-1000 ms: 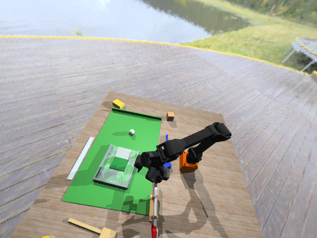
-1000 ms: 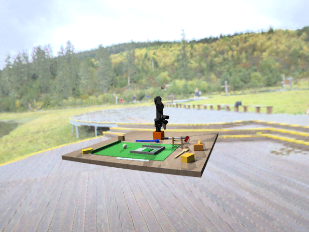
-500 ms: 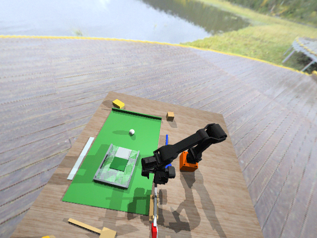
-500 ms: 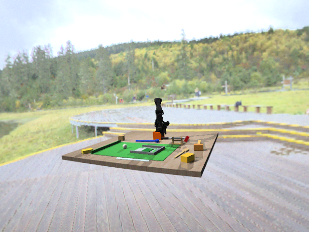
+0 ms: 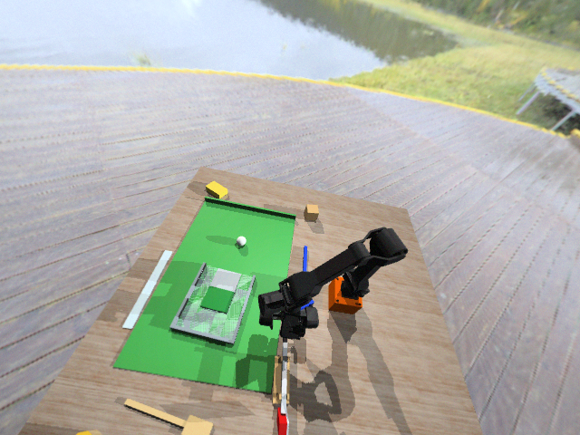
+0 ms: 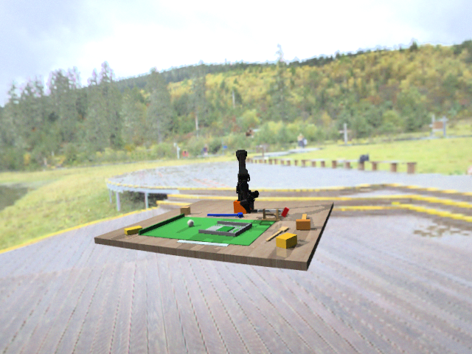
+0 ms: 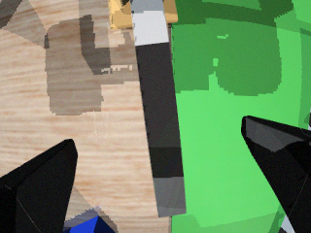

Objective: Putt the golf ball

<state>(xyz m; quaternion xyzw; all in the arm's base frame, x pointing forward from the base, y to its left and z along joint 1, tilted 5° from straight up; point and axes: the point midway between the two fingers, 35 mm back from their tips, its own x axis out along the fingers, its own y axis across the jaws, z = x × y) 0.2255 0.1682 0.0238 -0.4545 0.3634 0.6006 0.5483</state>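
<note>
The red putter lies on the table with its red head toward the front edge. Its shaft rests on a small wooden stand. My gripper is open, low over the putter's dark grip end, with one finger on either side and nothing held. The white golf ball sits on the green mat beyond the grey ramp platform with its raised green.
A blue putter lies close beside the gripper. The arm's orange base stands to the right. A yellow block, a tan cube, a white strip and a wooden mallet lie around the mat.
</note>
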